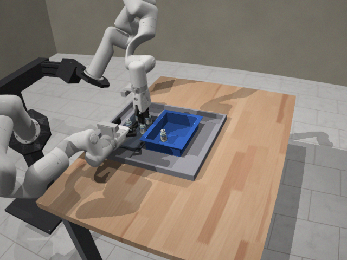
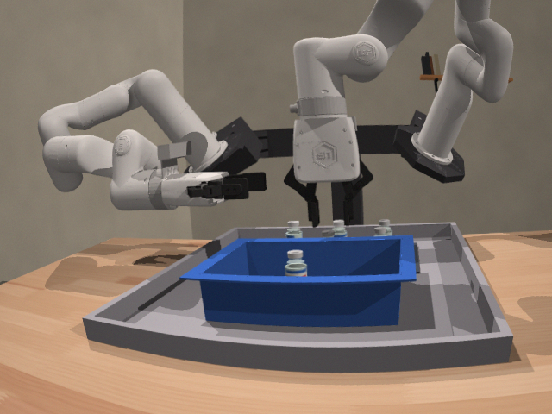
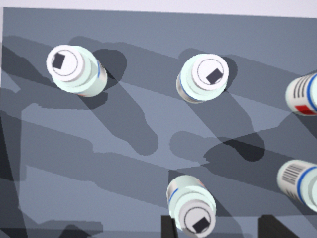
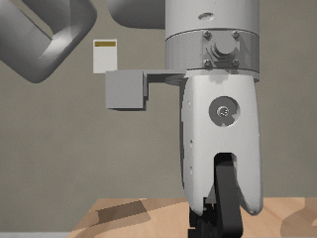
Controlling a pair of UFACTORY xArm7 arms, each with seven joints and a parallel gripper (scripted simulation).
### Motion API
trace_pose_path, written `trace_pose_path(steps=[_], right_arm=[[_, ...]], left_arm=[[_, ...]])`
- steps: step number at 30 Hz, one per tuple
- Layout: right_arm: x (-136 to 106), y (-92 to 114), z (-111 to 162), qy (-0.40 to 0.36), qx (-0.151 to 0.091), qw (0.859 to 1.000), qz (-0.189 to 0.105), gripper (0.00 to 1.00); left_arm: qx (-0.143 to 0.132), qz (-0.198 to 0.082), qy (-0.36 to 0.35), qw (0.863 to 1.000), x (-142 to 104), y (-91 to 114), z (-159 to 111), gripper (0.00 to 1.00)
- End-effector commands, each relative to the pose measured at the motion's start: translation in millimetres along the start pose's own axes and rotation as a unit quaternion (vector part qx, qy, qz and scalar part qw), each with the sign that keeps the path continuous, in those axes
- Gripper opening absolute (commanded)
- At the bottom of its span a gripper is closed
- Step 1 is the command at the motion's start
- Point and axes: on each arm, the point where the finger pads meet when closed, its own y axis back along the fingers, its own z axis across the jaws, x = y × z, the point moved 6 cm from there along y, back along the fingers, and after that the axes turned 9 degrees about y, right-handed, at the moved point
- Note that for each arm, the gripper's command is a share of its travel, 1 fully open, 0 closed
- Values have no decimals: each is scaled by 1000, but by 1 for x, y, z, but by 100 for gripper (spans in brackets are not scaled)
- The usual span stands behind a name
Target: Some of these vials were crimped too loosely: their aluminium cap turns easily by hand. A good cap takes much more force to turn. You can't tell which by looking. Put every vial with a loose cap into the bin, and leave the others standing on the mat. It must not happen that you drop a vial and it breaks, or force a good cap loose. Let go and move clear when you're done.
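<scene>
Left pincer [image 1: 141,121] [image 2: 331,222] [image 3: 219,225], one: pointing down above the vials, fingers partly apart, nothing clamped. Right pincer [image 1: 134,129] [image 2: 254,185] [image 4: 213,230], one: held sideways, wide apart. Standing vials [image 3: 76,69] [image 3: 203,78] [image 3: 190,205], three in full on my left wrist view, two more cut by its edge. Vial [image 1: 163,135] [image 2: 295,266], one: upright inside the blue bin [image 1: 162,148] [image 2: 298,303]. Grey tray [image 1: 193,177] [image 2: 294,357], one: under the bin, on my wooden bench [image 1: 238,218] [image 2: 44,356]
</scene>
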Motion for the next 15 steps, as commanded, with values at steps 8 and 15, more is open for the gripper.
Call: trace_pose_path(steps=[8,15], right_arm=[[2,0,1,2,1,1000,1,100],[1,0,1,2,1,1000,1,100]], left_arm=[[2,-1,0,1000,4,2,-2,50],[2,-1,0,1000,10,1,-4,50]])
